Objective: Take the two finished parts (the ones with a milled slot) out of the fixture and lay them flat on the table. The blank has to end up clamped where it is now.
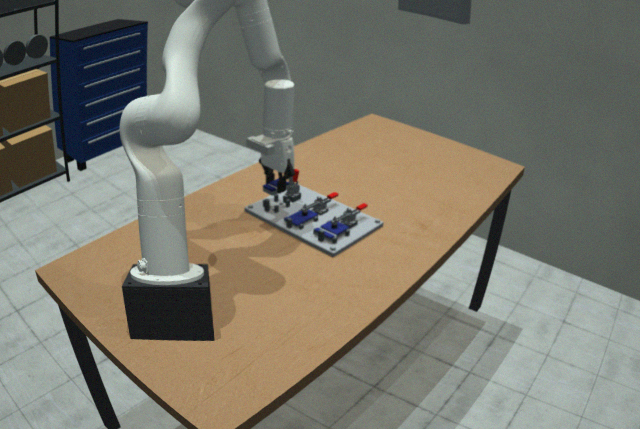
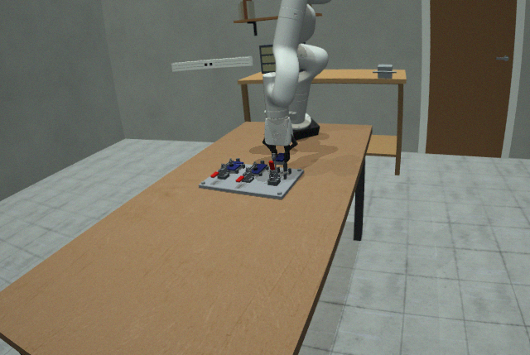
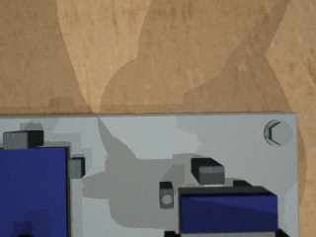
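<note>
A grey fixture plate lies on the wooden table with three clamp stations. My gripper is shut on a blue part and holds it a little above the station nearest the arm's base. That station's clamp handle stands upright. The held part also shows at the bottom right of the wrist view and in the exterior view. Two more blue parts sit in the other stations, with their red handles lying down. I cannot make out any slot.
Small grey stop blocks and a pin stand on the plate under the held part. The arm's black base stands at the table's near left corner. A side table stands behind the arm.
</note>
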